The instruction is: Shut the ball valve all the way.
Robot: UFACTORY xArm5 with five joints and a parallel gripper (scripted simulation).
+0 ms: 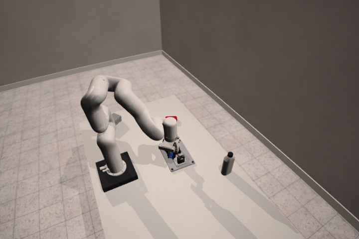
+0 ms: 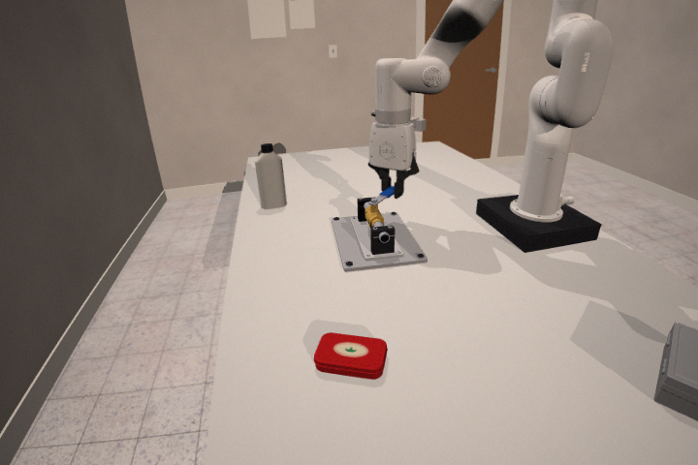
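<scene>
1. In the top view, the arm's wrist hides most of the red tin (image 1: 171, 117).
2. The exterior view's right edge crops the gray box (image 2: 693, 378).
3. The arm's upper links run off at 12 o'clock.

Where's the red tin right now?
In the exterior view the red tin lies flat on the table's near part, well in front of the valve plate.
</scene>
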